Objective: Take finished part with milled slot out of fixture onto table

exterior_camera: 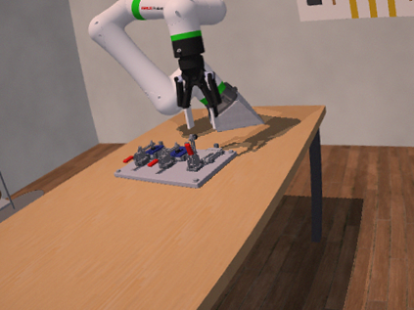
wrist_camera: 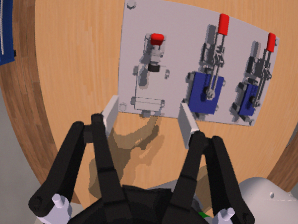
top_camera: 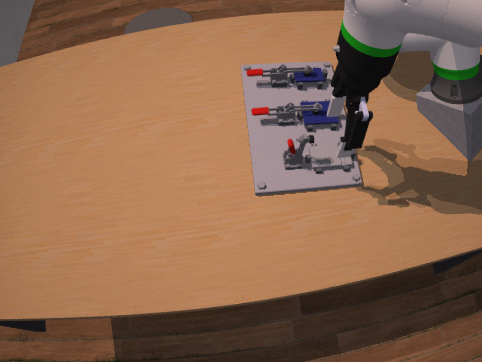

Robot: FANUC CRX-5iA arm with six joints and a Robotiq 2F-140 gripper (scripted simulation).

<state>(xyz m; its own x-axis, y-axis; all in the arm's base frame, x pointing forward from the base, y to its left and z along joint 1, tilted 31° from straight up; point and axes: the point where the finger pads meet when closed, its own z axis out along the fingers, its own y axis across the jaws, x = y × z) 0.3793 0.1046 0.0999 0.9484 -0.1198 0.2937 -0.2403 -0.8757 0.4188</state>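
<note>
My gripper (top_camera: 339, 128) (exterior_camera: 202, 124) (wrist_camera: 149, 107) is open and empty, above the robot-side edge of the fixture, its fingers either side of the open-clamp nest's line. The finished part (top_camera: 327, 150) (wrist_camera: 152, 89) is pale, much like the plate, and seems to lie in that nest; its slot is hard to make out. Its clamp's red handle (top_camera: 291, 146) (exterior_camera: 189, 149) (wrist_camera: 157, 39) stands up, arm raised. The middle blue blank (top_camera: 320, 118) (exterior_camera: 178, 152) (wrist_camera: 200, 100) and the end blue blank (top_camera: 306, 78) (exterior_camera: 154, 151) (wrist_camera: 246, 104) sit in nests under lowered clamps. Exact seating cannot be told.
The fixture plate (top_camera: 275, 180) (exterior_camera: 179, 178) (wrist_camera: 177, 30) lies on the wooden table (top_camera: 150, 175) (exterior_camera: 126, 231) (wrist_camera: 75, 65). Red handles of the lowered clamps (top_camera: 260, 111) (top_camera: 255, 72) point away from the robot base (top_camera: 452, 112). The arm's shadow falls beside the plate.
</note>
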